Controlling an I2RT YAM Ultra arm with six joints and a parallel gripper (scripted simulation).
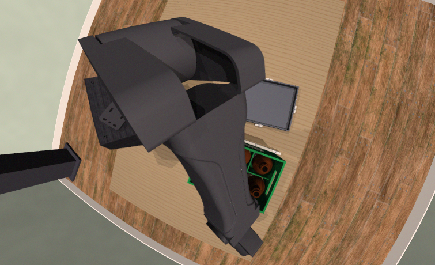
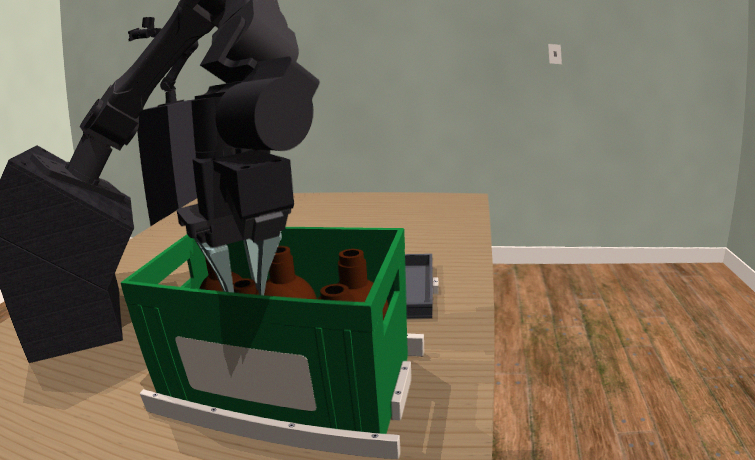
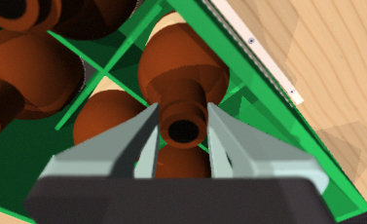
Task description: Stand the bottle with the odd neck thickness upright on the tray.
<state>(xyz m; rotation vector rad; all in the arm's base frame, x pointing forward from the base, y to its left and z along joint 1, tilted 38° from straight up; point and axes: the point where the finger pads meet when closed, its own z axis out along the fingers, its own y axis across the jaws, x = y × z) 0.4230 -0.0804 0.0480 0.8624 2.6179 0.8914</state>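
A green crate (image 2: 266, 325) holds several brown bottles in its cells. My gripper (image 3: 183, 111) reaches down into the crate's front left part and is shut on the neck of one brown bottle (image 3: 184, 83), just below its opening. That bottle stands upright in its cell by the crate wall. In the side view my fingertips (image 2: 243, 282) are at rim height, with the held bottle's mouth between them. Other bottles (image 2: 284, 274) (image 2: 353, 267) stand beside it, their necks free. The dark grey tray (image 1: 271, 105) lies empty beyond the crate and also shows in the side view (image 2: 420, 280). In the overhead view my arm hides most of the crate (image 1: 267, 177).
White stop strips (image 2: 266, 425) lie along the crate's base. The black arm base block (image 2: 54, 257) stands left of the crate. The table's right edge (image 2: 490, 342) runs close to the crate and tray, with wooden floor beyond.
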